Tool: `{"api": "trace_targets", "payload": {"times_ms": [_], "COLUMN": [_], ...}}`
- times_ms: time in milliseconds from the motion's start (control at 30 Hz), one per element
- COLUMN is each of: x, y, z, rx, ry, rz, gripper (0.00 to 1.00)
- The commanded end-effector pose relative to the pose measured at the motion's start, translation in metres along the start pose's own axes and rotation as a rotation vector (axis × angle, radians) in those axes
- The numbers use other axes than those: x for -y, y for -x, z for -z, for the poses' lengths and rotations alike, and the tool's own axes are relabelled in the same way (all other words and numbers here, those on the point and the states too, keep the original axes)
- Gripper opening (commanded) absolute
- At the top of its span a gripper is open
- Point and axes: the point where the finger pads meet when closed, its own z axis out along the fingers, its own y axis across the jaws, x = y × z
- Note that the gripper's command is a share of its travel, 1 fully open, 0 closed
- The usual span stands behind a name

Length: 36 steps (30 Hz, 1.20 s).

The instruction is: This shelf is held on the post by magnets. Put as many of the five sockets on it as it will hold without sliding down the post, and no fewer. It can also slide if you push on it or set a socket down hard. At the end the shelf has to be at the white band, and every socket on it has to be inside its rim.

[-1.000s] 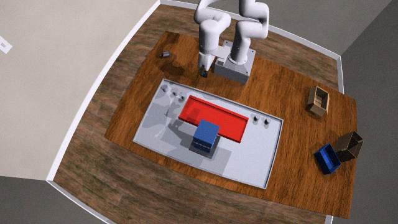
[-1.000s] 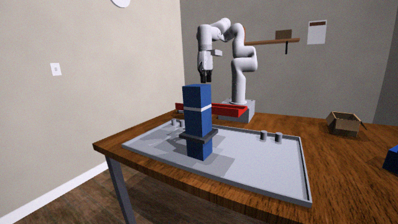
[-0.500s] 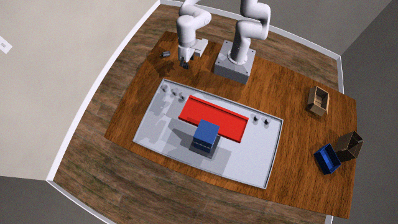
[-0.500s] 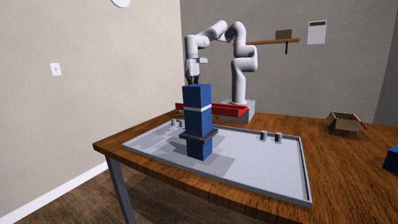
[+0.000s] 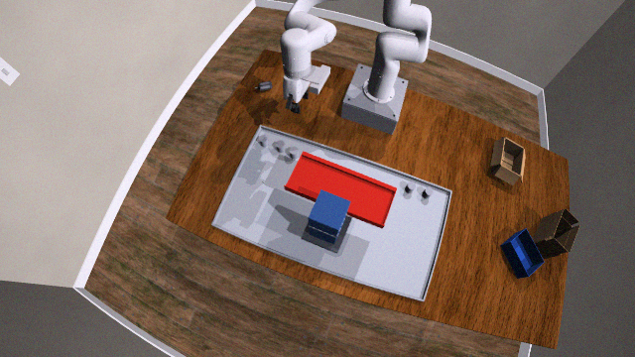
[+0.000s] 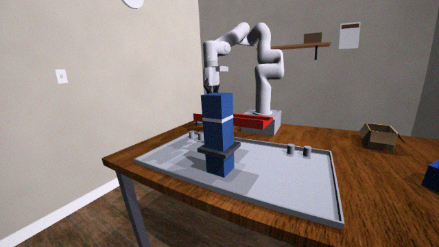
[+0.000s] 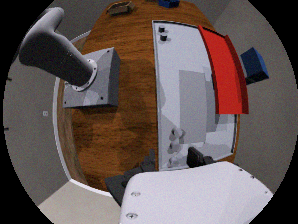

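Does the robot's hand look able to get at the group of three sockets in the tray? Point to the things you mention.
Probably yes: the hand [image 5: 293, 108] [image 6: 212, 90] [image 7: 171, 156] is open and holds nothing, and nothing seems to stand over the three sockets [image 5: 278, 148] [image 6: 201, 136] [image 7: 174, 146]. The red shelf [image 5: 342, 185] [image 6: 252, 122] [image 7: 225, 75] ends close beside them, though.

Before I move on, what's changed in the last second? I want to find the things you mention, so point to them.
The gripper [image 5: 294, 107] [image 6: 212, 91] [image 7: 171, 156] has shifted left in the top and exterior views, away from the arm's base [image 5: 369, 121] [image 6: 257, 127] [image 7: 107, 92]. Nothing taken or released. Red shelf [image 5: 342, 189] [image 6: 250, 121] [image 7: 225, 70] and blue post [image 5: 331, 208] [image 6: 217, 134] [image 7: 255, 64] unchanged.
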Motion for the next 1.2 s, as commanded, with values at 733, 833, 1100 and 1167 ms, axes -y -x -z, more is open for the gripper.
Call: {"api": "trace_targets", "payload": {"times_ms": [733, 833, 1100, 1167], "x": [-0.048, -0.051, -0.060, -0.060], "y": [0.001, 0.001, 0.001, 0.001], "z": [-0.097, -0.104, -0.124, -0.124], "rx": [0.001, 0.001, 0.001, 0.001], "ry": [0.002, 0.002, 0.002, 0.002], "rz": [0.000, 0.000, 0.000, 0.000], "gripper": [0.61, 0.61, 0.61, 0.61]}}
